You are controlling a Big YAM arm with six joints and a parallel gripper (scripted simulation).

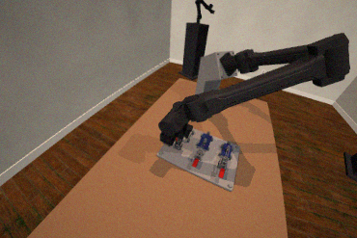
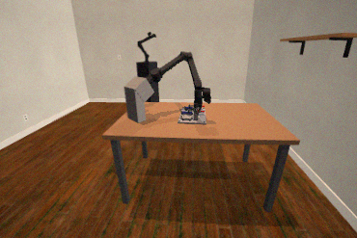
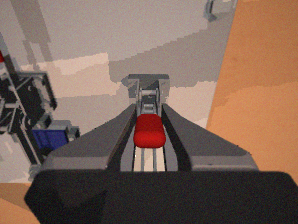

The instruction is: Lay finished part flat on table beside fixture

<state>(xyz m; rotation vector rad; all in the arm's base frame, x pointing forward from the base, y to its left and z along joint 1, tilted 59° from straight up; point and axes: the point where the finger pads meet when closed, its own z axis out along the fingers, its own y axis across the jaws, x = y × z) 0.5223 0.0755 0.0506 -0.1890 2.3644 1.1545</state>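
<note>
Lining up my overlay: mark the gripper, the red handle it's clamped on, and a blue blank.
gripper (image 3: 148, 116): wrist view, midway between its fingertips.
red handle (image 3: 149, 131): wrist view, middle of its rounded top.
blue blank (image 1: 205, 140): top view, centre of the middle station's block.

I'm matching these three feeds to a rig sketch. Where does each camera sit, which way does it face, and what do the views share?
Top: high above the table's near end, looking down its length at the fixture; shows the arm and claw.
Exterior: out in the room at standing height, facing the table side-on; shows the whole arm.
Wrist: on the claw, looking along its fingers, shut on a red clamp handle.
Shared: all three show the fixture plate and the table top.
</note>
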